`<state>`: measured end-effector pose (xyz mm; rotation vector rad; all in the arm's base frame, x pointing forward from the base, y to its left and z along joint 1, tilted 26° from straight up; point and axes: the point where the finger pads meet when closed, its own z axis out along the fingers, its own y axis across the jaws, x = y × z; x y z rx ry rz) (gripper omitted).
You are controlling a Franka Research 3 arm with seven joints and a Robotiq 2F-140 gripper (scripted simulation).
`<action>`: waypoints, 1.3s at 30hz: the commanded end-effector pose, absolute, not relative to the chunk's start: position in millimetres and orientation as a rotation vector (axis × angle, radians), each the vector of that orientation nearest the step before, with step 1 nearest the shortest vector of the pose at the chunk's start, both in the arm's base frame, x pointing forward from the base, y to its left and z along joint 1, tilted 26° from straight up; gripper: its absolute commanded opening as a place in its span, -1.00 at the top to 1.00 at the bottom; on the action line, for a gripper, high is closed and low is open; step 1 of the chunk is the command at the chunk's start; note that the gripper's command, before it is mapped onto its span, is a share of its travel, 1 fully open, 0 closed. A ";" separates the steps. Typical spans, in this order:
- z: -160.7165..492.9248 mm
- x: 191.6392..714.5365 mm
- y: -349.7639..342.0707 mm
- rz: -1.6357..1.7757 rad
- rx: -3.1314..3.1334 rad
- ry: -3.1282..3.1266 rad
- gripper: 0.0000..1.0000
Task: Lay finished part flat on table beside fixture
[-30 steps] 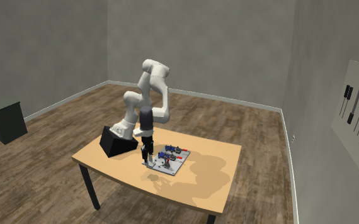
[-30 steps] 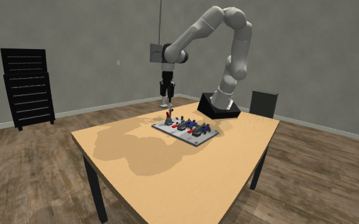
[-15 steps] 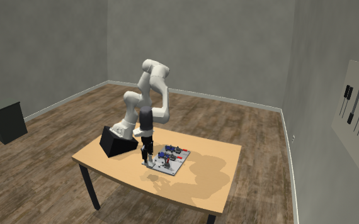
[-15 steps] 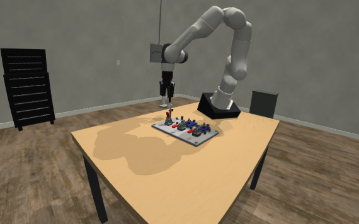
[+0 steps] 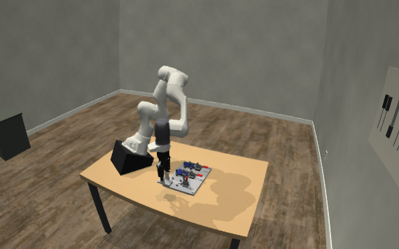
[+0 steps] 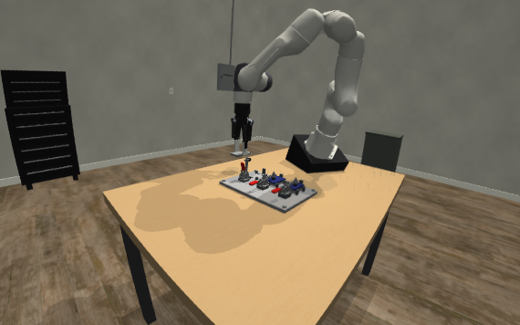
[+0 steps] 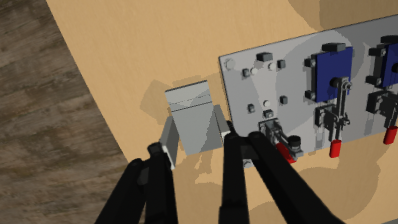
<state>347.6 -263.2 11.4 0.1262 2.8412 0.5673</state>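
The finished part (image 5: 165, 182) (image 6: 239, 154) (image 7: 197, 127) is a light grey block with a slot line across its far end. My gripper (image 5: 164, 178) (image 6: 241, 148) (image 7: 195, 120) is shut on it, one finger at each side. It hangs roughly level above the table, just off the short end of the fixture plate (image 5: 190, 189) (image 6: 268, 202) (image 7: 236, 100). The emptied station has its clamp (image 5: 185, 182) (image 6: 244, 176) (image 7: 270, 131) swung open. Two blue blanks, one in the middle station (image 5: 179, 172) (image 7: 330, 65) and one in the far station (image 5: 188, 164), sit under closed clamps.
The wooden table (image 5: 237, 168) (image 6: 191, 274) (image 7: 125, 60) has its edge to the left of the part in the wrist view. The open clamp's arm stands up near the gripper. Red clamp handles (image 7: 335, 149) (image 6: 275, 190) stick out along the plate's other side. The robot's black base (image 5: 129, 162) (image 6: 316, 160) stands on the table.
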 end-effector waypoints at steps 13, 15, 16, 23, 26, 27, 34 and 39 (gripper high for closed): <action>11.1 346.8 -263.8 0.569 0.121 2.841 1.00; 11.1 346.8 -263.8 0.569 0.121 2.841 1.00; 11.1 346.8 -263.8 0.569 0.121 2.841 1.00; 11.1 346.8 -263.8 0.567 0.111 2.841 1.00; 11.1 346.8 -263.8 0.567 0.111 2.841 1.00; 11.0 346.8 -263.8 0.567 0.111 2.841 1.00; 9.5 347.2 -263.2 0.567 0.111 2.841 1.00; 5.1 348.4 -261.4 0.567 0.111 2.841 1.00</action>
